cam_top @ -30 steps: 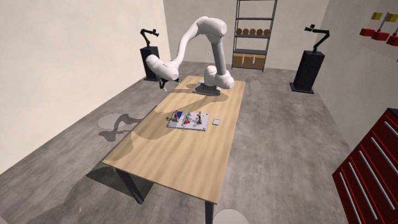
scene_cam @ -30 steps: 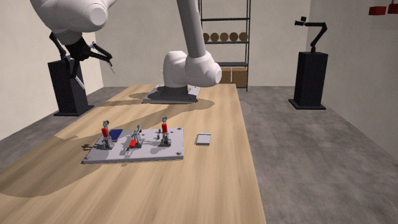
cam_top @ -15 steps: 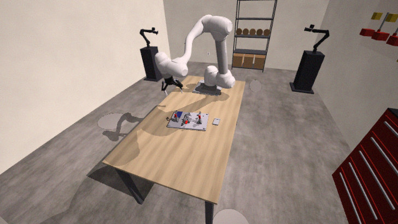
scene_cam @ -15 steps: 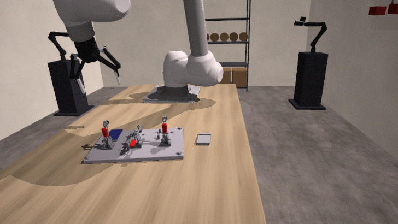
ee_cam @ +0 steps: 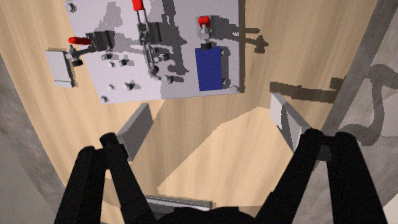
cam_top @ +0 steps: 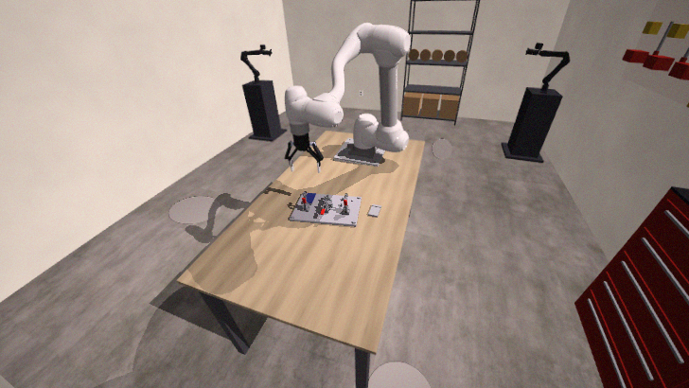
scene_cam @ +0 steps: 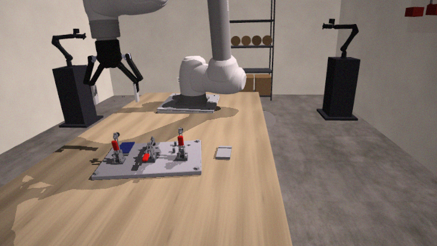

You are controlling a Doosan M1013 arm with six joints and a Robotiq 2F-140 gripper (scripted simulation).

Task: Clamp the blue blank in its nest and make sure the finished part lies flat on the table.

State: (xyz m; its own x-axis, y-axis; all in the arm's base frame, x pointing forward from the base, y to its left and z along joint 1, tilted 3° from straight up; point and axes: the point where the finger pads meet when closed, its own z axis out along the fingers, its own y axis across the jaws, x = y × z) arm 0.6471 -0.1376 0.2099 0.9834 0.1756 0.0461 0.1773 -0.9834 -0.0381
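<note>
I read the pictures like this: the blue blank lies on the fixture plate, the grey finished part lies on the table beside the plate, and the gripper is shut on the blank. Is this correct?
Not entirely. The gripper is open and holds nothing; the exterior view shows it high above the table's far left edge. The rest stands: the blue blank lies on the fixture plate, and the grey finished part lies on the table beside it.

The wooden table (scene_cam: 189, 201) carries a grey plate (scene_cam: 171, 171), a small grey block (scene_cam: 223, 152) beside it, and the arm's base (scene_cam: 213, 98).
</note>
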